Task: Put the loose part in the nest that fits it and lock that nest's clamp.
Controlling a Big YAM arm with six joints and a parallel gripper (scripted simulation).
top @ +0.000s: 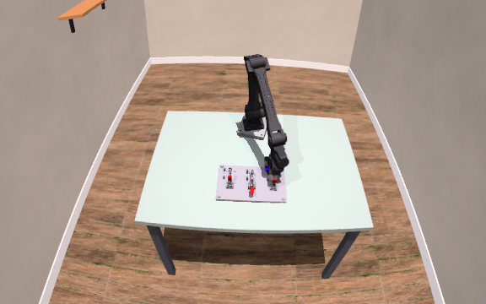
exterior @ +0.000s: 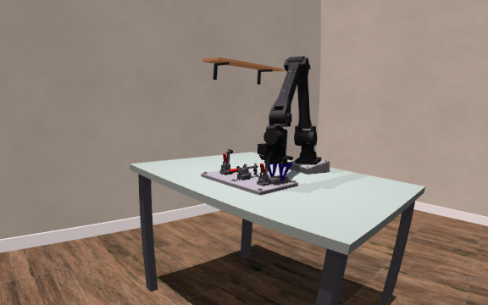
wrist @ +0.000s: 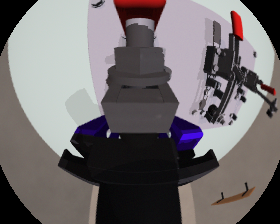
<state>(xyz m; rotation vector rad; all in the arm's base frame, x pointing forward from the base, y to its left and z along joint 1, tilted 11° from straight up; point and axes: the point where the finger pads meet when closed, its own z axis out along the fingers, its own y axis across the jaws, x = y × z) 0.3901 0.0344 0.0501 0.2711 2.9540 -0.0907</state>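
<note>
My gripper [top: 274,171] [exterior: 278,177] [wrist: 138,110], with blue fingers, is shut on a dark grey stepped part [wrist: 140,111] low over the right end of the fixture plate [top: 239,196] [exterior: 244,185]. The part's wide block is between the fingers; a round flange and smaller block show beyond it. The right clamp's red handle [top: 274,181] [exterior: 263,168] [wrist: 140,7] stands up just in front of the part. Its bar and the pads under the part are hidden. The middle clamp's red handle [top: 251,191] [exterior: 233,170] lies low toward the front. The left clamp's red handle [top: 229,178] [exterior: 224,158] stands upright.
The arm's base [top: 252,128] [exterior: 312,166] stands behind the plate on the pale table [top: 188,169] [exterior: 354,212]. The middle and left clamps stand beside the gripper on the plate. An orange shelf [top: 82,9] [exterior: 244,64] hangs on the wall.
</note>
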